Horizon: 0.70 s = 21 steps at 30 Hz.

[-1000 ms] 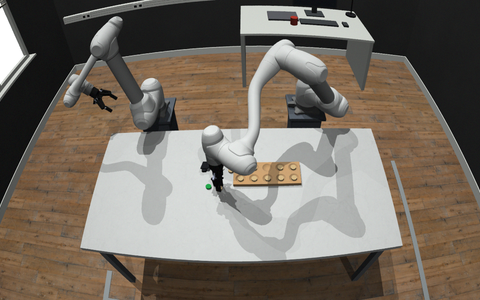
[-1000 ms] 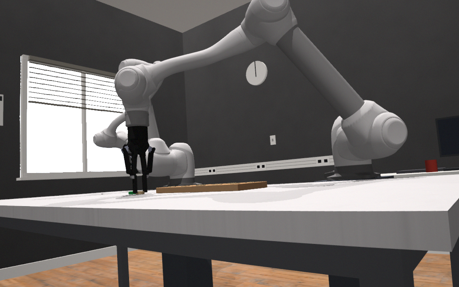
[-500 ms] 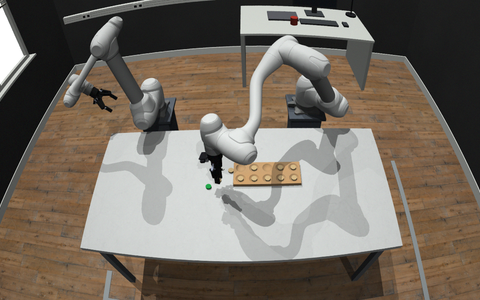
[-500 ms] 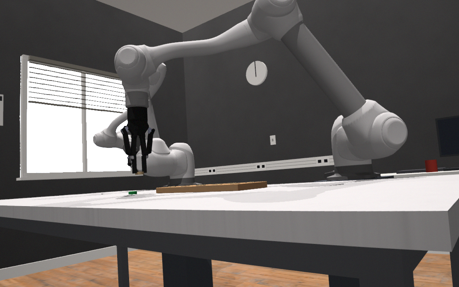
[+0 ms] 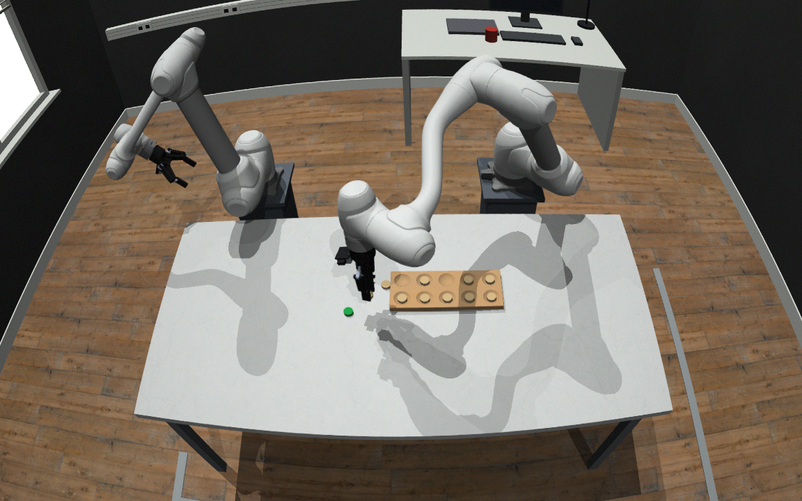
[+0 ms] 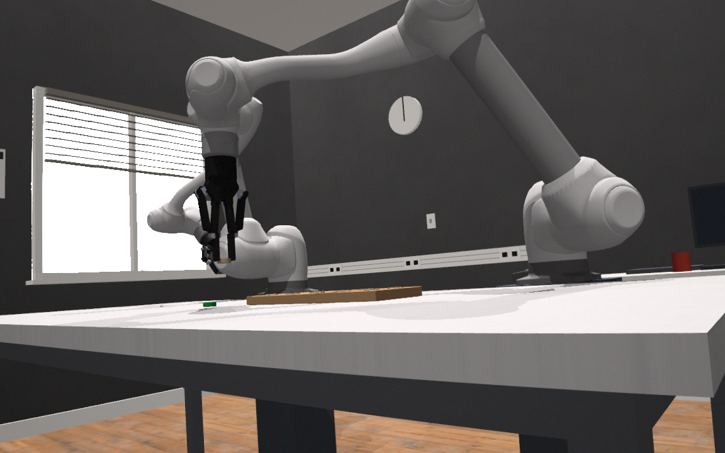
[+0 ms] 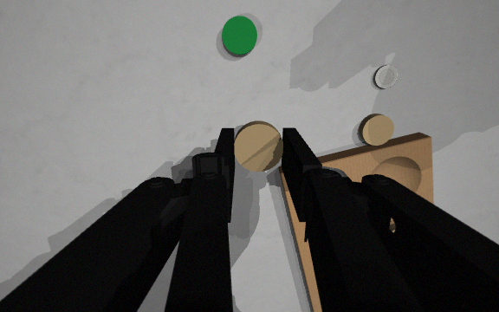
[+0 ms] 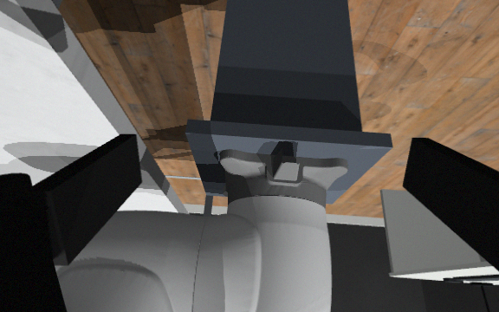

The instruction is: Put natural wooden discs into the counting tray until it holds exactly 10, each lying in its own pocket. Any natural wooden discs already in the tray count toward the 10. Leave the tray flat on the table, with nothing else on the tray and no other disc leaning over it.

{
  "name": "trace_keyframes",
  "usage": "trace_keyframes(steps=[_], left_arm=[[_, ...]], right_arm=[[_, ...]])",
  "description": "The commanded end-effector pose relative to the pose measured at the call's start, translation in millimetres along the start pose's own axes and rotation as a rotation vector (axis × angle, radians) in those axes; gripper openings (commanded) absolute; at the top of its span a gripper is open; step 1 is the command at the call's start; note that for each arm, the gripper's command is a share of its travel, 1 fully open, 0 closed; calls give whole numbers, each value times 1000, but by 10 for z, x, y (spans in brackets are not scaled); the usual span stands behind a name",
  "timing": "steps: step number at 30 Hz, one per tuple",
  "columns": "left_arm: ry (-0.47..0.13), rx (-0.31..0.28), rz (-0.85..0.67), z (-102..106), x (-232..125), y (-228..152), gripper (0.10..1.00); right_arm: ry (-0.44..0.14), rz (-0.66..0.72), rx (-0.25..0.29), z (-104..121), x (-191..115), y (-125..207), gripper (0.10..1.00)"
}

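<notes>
My left gripper (image 5: 367, 298) (image 6: 224, 258) (image 7: 258, 147) is shut on a natural wooden disc (image 5: 371, 295) (image 6: 224, 260) (image 7: 255, 147), held flat above the table left of the counting tray. The tray (image 5: 435, 289) (image 6: 308, 298) (image 7: 426, 157) lies flat. Its near row is full of wooden discs; its far row has two empty pockets, the leftmost pocket (image 5: 402, 280) and the middle pocket (image 5: 446, 280). Another wooden disc (image 5: 386, 284) (image 7: 378, 129) lies close beside the tray's left end; I cannot tell if they touch. My right gripper (image 5: 186, 173) (image 8: 272, 160) is open and empty, away from the table.
A green disc (image 5: 347, 311) (image 6: 209, 304) (image 7: 239, 35) lies on the table left of the tray, near the held disc. A small pale grey round piece (image 7: 385, 76) lies beyond the loose wooden disc. The left arm reaches over the table's back half.
</notes>
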<state>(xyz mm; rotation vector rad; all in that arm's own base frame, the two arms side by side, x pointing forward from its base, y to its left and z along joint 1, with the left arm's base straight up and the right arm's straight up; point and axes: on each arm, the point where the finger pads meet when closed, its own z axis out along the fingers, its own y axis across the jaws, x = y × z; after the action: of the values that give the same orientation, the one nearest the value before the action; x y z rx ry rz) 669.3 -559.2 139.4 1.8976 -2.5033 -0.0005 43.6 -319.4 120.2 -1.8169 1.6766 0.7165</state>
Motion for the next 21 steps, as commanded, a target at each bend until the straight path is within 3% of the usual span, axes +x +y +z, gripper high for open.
trace_keyframes(steps=[1,8,21], left_arm=[[2,5,1,-45,-158,75,99],[2,5,1,-112,-527,320,99],[2,5,1,-202,-1689,1349,99]], right_arm=[[9,7,-4,-8,-4,22,1000],[9,7,-4,-8,-4,22,1000],[9,7,-4,-8,-4,22,1000]])
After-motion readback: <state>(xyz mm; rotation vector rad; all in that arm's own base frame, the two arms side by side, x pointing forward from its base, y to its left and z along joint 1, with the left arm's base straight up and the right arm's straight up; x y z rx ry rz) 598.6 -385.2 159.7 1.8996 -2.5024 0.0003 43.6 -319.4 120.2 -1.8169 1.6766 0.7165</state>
